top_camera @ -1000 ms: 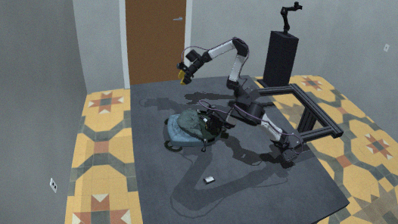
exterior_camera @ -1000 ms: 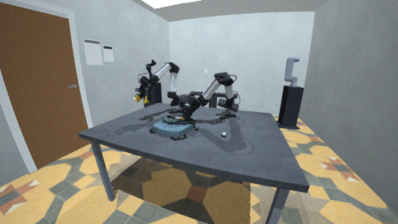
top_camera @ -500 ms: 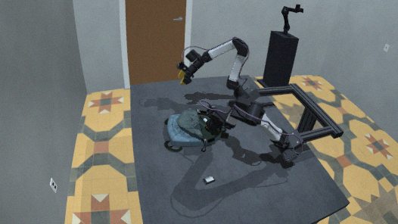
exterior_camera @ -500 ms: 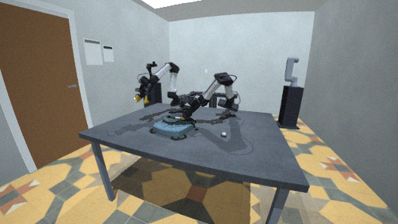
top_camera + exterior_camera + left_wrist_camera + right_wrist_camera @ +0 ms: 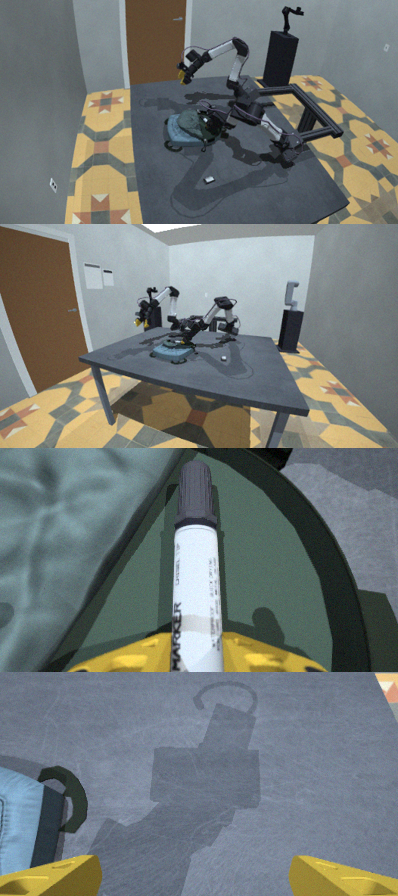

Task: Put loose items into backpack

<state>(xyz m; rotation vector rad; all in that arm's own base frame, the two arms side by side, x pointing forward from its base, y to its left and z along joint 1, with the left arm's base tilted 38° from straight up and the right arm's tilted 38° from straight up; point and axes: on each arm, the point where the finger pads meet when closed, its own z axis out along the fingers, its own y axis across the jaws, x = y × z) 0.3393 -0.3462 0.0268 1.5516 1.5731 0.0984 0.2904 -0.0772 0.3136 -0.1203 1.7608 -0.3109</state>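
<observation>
The left gripper (image 5: 208, 121) (image 5: 183, 342) (image 5: 197, 642), nearly closed, grips a white marker (image 5: 205, 119) (image 5: 196, 573) above the open backpack (image 5: 181, 134) (image 5: 172, 353) (image 5: 270, 548) (image 5: 19, 817); a small white item (image 5: 209, 179) (image 5: 224, 358) lies apart on the table (image 5: 159, 189) (image 5: 242, 379) (image 5: 320, 772). The right gripper (image 5: 182, 77) (image 5: 141, 323) (image 5: 195, 865) hangs wide open, holding nothing.

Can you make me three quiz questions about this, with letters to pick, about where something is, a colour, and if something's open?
1. Where is the small white block?
A) On the floor
B) On the dark grey table
C) Under the table

2. What colour is the cap of the white marker?
A) Dark grey
B) Red
C) Green

3. How is the right tool?
A) Shut
B) Holding the marker
C) Open

Answers:
1 B: it lies on the tabletop.
2 A: the left wrist view shows it.
3 C: its yellow fingers stand wide apart.
</observation>
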